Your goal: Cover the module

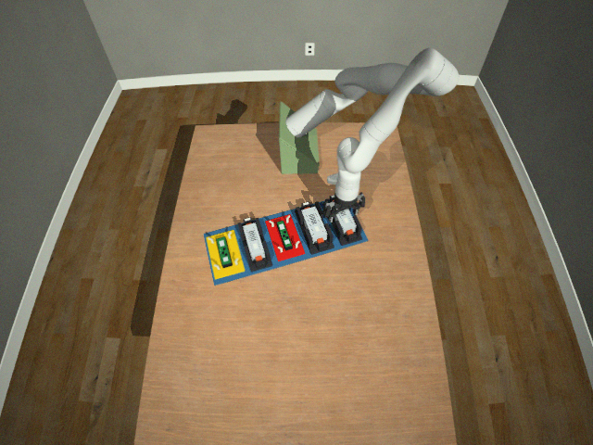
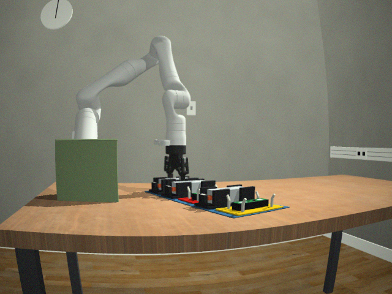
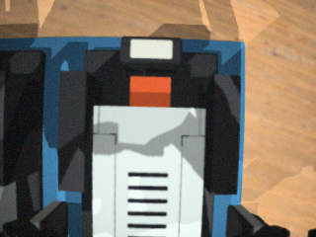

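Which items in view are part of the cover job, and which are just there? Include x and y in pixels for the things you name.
Job:
- tool point(image 1: 344, 210) point(image 2: 176, 176)
- three covers point(image 1: 253, 240)
- their holders point(image 1: 260, 266)
- yellow plate point(image 1: 234, 273) point(image 2: 221, 209)
- its module point(image 1: 223, 251) point(image 2: 250, 204)

Just there:
- green panel point(image 1: 288, 160) point(image 2: 86, 171)
- wall clock point(image 2: 57, 13)
- wall outlet point(image 1: 309, 48)
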`<act>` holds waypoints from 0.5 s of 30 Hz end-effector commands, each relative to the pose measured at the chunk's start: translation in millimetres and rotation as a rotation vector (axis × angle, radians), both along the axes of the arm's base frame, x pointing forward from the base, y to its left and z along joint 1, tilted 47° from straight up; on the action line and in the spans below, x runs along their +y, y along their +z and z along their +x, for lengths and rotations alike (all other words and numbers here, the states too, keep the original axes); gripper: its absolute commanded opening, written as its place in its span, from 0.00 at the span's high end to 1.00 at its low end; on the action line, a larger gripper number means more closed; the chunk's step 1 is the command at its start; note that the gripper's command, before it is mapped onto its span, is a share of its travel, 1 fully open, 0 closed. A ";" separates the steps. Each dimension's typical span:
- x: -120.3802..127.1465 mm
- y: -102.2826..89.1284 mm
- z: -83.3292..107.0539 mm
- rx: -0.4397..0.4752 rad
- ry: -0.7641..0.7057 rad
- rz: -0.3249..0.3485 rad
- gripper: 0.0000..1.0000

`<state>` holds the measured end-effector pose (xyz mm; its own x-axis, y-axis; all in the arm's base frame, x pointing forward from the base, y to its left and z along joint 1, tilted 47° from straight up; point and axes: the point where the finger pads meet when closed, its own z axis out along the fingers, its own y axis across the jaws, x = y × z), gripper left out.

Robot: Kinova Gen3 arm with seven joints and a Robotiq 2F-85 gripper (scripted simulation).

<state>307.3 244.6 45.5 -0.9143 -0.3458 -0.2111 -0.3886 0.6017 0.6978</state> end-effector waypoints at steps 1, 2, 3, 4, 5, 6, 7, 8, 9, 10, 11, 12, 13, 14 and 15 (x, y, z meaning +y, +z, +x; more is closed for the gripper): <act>-0.4 0.2 0.5 -0.001 -0.001 0.000 0.00; -0.4 0.2 0.5 -0.001 -0.001 0.000 0.00; -0.4 0.2 0.5 -0.001 -0.001 0.000 0.00; -0.4 0.2 0.5 -0.001 -0.001 0.000 0.00; -0.4 0.2 0.5 -0.001 -0.001 0.000 0.00; -0.4 0.2 0.5 -0.001 -0.001 0.000 0.00; -4.7 4.3 1.2 -0.001 -0.001 0.000 0.00; -9.1 8.4 1.9 -0.001 -0.001 0.000 0.00; -13.4 12.5 2.5 -0.001 -0.001 0.000 0.00; -17.7 16.6 3.2 -0.001 -0.001 0.000 0.00; -22.0 20.7 3.9 -0.001 -0.001 0.000 0.00; -26.3 24.8 4.6 -0.001 -0.001 0.000 0.00; -30.7 28.9 5.3 -0.001 -0.001 0.000 0.00; -35.0 33.0 5.9 -0.001 -0.001 0.000 0.00; -39.3 37.2 6.6 -0.001 -0.001 0.000 0.00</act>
<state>310.3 219.5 68.4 -0.9149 -0.3431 -0.2128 -0.3882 0.6031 0.6968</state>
